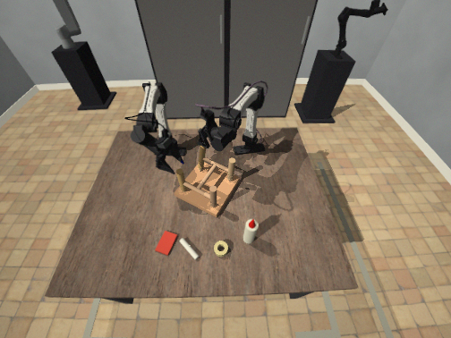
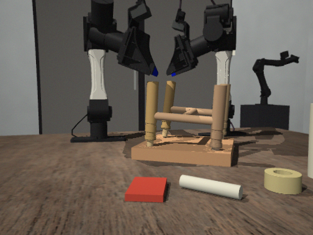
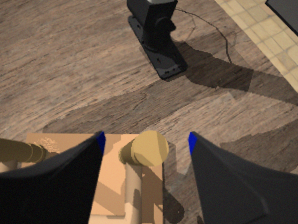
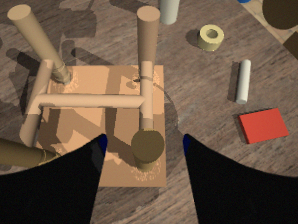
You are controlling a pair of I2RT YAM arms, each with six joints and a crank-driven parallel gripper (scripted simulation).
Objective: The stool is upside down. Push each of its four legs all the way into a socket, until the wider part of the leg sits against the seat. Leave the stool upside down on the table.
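At the near part of the table (image 1: 112, 215) (image 2: 77, 193) (image 3: 60, 60) (image 4: 200, 90), a red block (image 1: 166, 242) (image 2: 145, 189) (image 4: 263, 125) lies flat beside a white cylinder (image 1: 189, 249) (image 2: 210, 186) (image 4: 243, 81). A yellow ring (image 1: 216, 249) (image 2: 282, 184) (image 4: 206, 45) and an upright white bottle (image 1: 250, 233) (image 2: 311, 140) (image 4: 169, 11) with a red tip follow along the same side.

Beyond them, the stool's seat (image 1: 195, 201) (image 2: 183, 156) (image 3: 112, 170) (image 4: 115, 176) rests on the table, upside down, all four legs pointing up. At the near leg on the right arm's side (image 1: 180, 180) (image 2: 151, 109) (image 3: 15, 151) (image 4: 147, 145), a narrow pale section shows between the wider part and the seat. The far leg on that side (image 1: 201, 157) (image 2: 169, 102) (image 3: 151, 148) (image 4: 20, 152) shows the same. The other near leg (image 1: 213, 197) (image 2: 218, 115) (image 4: 148, 37) also stands slightly proud. Seating depth of the fourth leg (image 1: 232, 169) (image 2: 227, 96) (image 4: 42, 45) cannot be determined.

The right gripper (image 1: 178, 166) (image 2: 155, 73) (image 4: 145, 136) is above the first leg: fingers wide, holding nothing. The left gripper (image 1: 204, 144) (image 2: 171, 74) (image 3: 147, 134) is above the second leg, fingers likewise wide and unloaded.

Farther back, grey doors (image 1: 192, 54) (image 2: 68, 93) stand behind the arms.
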